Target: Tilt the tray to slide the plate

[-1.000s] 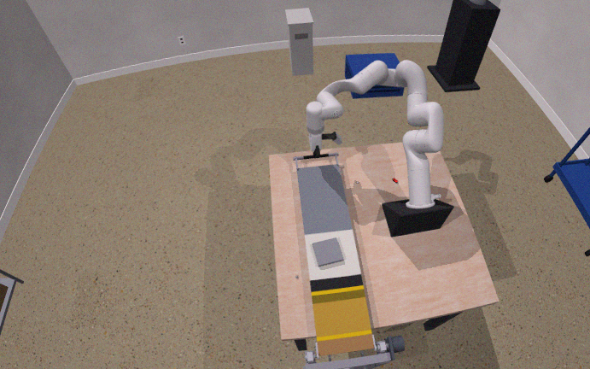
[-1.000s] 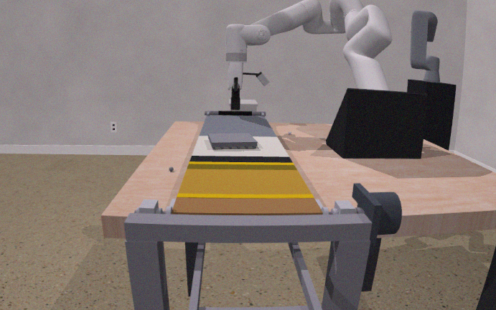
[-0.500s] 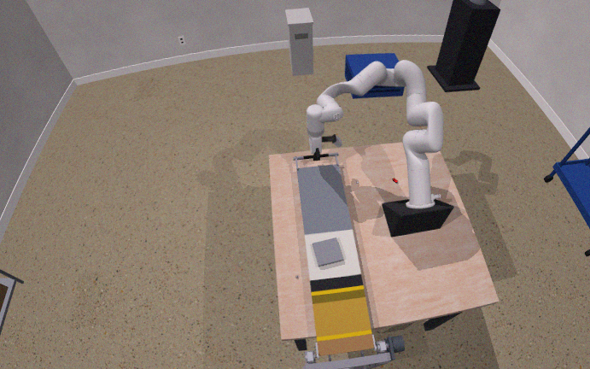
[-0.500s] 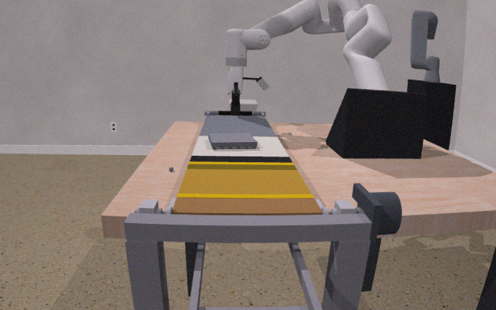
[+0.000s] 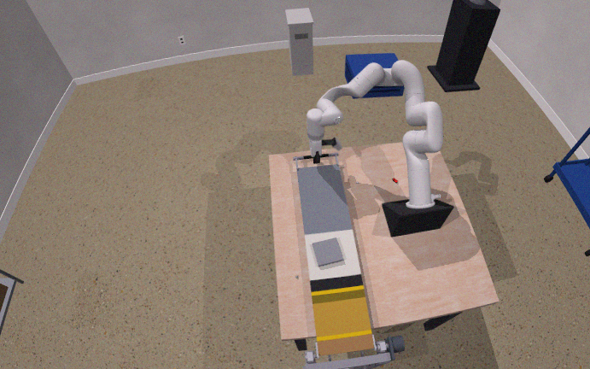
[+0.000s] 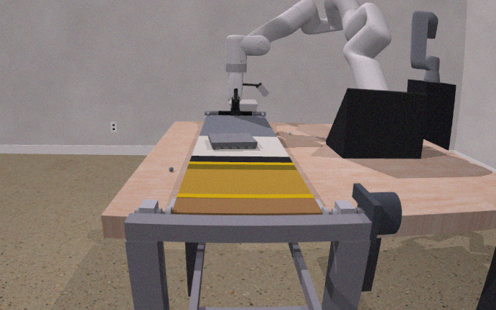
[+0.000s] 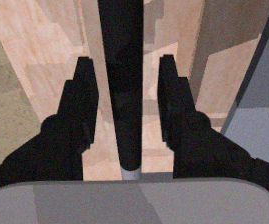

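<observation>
The long tray [image 5: 322,197] [image 6: 234,125] lies along the table's left side. The grey steel plate [image 5: 328,251] [image 6: 230,139] lies flat on the tray's white patch, on the far side of a black stripe [image 5: 335,282]. The amber tinted band [image 5: 340,316] [image 6: 243,181] between two yellow solid lines [image 5: 336,289] [image 6: 245,195] lies nearer the pivot end and has nothing on it. My gripper [image 5: 317,159] [image 6: 235,107] [image 7: 127,74] points down at the tray's far end. Its fingers straddle the black handle bar [image 7: 121,116] [image 6: 218,113] with a gap on each side, so it is open.
The arm's black base [image 5: 416,215] [image 6: 376,123] stands on the wooden table [image 5: 425,275], right of the tray. A grey pivot frame with a motor [image 5: 395,342] [image 6: 386,208] carries the tray's near end. A small red object [image 5: 394,180] and a small grey ball [image 6: 171,168] lie on the table.
</observation>
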You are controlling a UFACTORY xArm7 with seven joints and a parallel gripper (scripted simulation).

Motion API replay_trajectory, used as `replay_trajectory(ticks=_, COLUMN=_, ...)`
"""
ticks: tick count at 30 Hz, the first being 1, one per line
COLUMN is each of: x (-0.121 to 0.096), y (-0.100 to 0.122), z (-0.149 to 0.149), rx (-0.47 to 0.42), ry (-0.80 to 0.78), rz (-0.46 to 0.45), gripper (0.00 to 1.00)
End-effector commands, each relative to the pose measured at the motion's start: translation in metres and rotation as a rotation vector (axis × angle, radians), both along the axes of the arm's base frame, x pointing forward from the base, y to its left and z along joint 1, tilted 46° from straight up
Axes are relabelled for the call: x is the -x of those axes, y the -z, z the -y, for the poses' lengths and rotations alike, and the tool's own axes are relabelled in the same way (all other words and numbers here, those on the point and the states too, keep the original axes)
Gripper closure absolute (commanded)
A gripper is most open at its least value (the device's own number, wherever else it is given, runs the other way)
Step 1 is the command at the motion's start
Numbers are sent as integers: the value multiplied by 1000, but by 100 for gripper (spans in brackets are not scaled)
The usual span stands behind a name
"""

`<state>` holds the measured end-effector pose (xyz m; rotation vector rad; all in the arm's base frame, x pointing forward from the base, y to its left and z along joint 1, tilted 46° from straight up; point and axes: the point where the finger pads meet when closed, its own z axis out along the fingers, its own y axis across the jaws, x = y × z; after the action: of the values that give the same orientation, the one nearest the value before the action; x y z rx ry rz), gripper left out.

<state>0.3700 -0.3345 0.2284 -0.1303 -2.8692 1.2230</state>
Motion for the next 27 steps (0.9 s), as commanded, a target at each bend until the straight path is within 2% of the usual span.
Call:
replay_trajectory(ticks=1, x=-2, y=3, z=3, rx=1, ry=-3, rz=2, gripper=60)
replay_trajectory(ticks=22, x=-1, y=3, z=4, rx=1, ry=-3, rz=2, gripper=60)
replay_trajectory(ticks=23, x=-1, y=3, z=4, rx=1, ry=-3, rz=2, gripper=100)
replay_trajectory(ticks=27, x=-1, y=3, z=4, rx=1, ry=-3, rz=2, gripper=100)
